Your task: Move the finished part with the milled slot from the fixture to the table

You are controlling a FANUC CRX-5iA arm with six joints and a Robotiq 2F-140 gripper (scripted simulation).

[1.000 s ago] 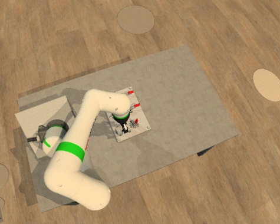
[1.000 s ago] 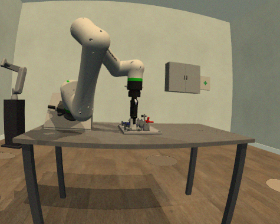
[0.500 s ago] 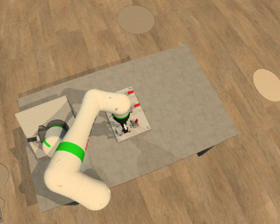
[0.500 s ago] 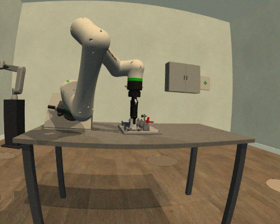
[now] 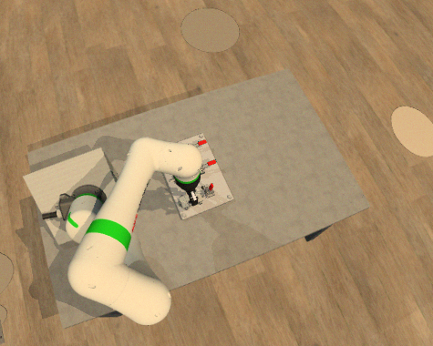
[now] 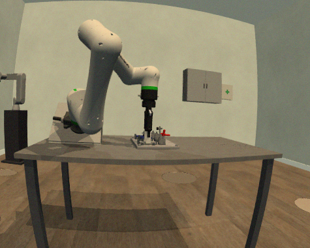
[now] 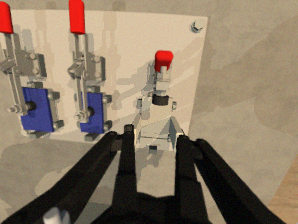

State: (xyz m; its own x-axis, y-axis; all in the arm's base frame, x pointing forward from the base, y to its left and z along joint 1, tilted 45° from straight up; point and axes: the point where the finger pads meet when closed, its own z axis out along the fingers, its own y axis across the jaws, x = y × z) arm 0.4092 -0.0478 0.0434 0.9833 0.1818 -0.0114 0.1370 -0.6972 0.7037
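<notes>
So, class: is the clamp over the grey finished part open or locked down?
Open. Its red handle stands up short, unlike the two long laid-down handles, while the gripper grips the grey finished part.

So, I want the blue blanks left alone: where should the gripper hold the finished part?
Across its two side faces, coming straight down from above. The finished part lies low in its nest on the fixture plate, clamp behind, and the gripper is already shut on it that way.

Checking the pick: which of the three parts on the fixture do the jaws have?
The pale grey part in the rightmost nest of the wrist view, gripped between the jaws. Its clamp handle stands up; the two blue blanks sit clamped, untouched.
</notes>
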